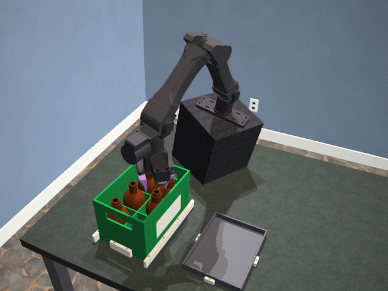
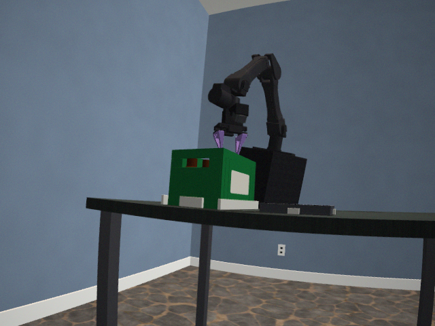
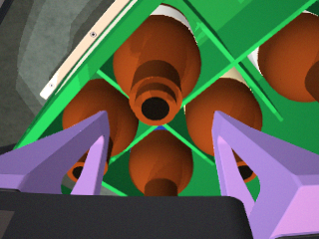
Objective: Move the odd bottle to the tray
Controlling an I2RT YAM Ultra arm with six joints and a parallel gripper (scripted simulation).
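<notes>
The green crate (image 1: 120,233) (image 2: 196,182) holds five brown bottles, all upright. A front left bottle (image 3: 289,65), a middle left bottle (image 1: 133,199) and a back left bottle (image 1: 150,184) (image 3: 159,161) form one row. A middle right bottle (image 1: 153,205) (image 3: 157,57) and a back right bottle (image 1: 164,191) (image 3: 97,112) form the other. I cannot tell which neck differs. My gripper (image 1: 156,188) (image 2: 229,150) (image 3: 160,120) is open and empty, tips near crate-rim height. In the wrist view the middle right bottle's mouth shows between them. The grey tray (image 1: 241,250) (image 2: 298,207) is empty.
The front right crate cell has no bottle. Thin green dividers separate the cells. White blocks (image 1: 120,248) (image 2: 191,202) lie along the crate's base, and small ones (image 1: 209,279) lie beside the tray. The arm's black pedestal (image 1: 200,150) (image 2: 281,175) stands behind the crate.
</notes>
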